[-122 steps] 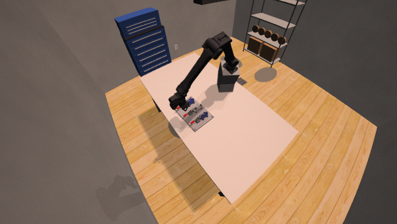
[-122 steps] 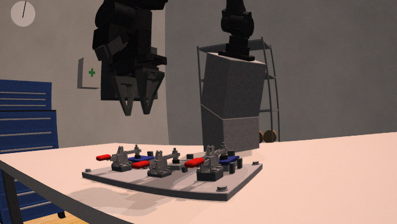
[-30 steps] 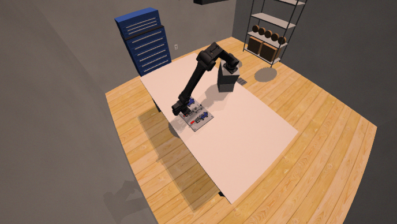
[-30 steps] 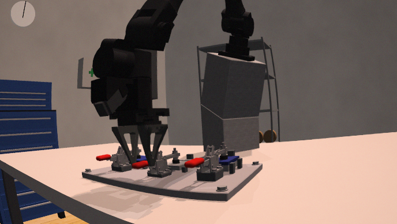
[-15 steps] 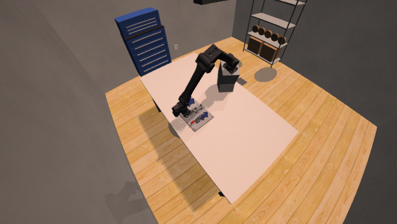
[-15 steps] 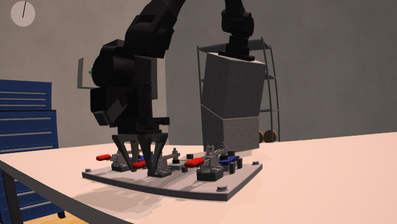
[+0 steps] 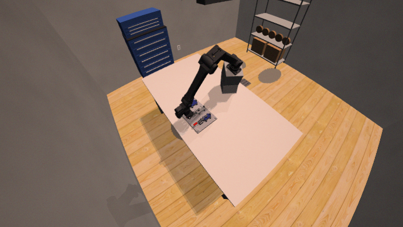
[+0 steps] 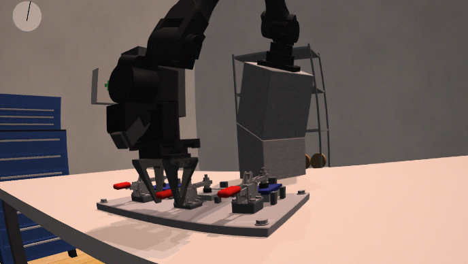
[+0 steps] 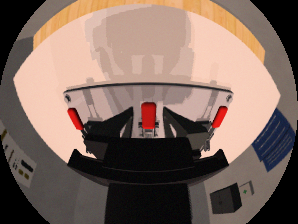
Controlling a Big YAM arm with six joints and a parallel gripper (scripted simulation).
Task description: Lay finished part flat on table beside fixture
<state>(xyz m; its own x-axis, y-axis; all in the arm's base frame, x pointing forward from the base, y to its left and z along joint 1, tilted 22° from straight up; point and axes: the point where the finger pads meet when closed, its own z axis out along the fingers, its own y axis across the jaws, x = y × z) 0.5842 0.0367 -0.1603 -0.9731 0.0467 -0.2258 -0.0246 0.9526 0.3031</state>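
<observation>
A grey fixture plate [image 7: 202,127] [image 8: 211,219] [image 9: 107,97] lies on the table near its left edge. It carries three toggle clamps with red handles: left [image 8: 122,185] [image 9: 75,118], middle [image 8: 164,194] [image 9: 148,114] and right [image 8: 228,191] [image 9: 218,117]. Blue blanks show at the left station [image 7: 194,103] [image 8: 166,186] and the right station [image 7: 207,117] [image 8: 270,187]. The grey middle part is mostly hidden behind clamps and fingers. My gripper [image 7: 187,114] [image 8: 168,201] [image 9: 148,110] is down on the plate, partly open, its fingers straddling the middle clamp's handle without closing on it.
The arm's grey pedestal [image 7: 231,80] [image 8: 273,119] stands behind the fixture. A blue drawer cabinet [image 7: 146,41] [image 8: 30,136] and a shelf rack [image 7: 275,29] stand off the table [image 7: 249,131] [image 8: 374,204]. The table's edge runs close in front of the plate.
</observation>
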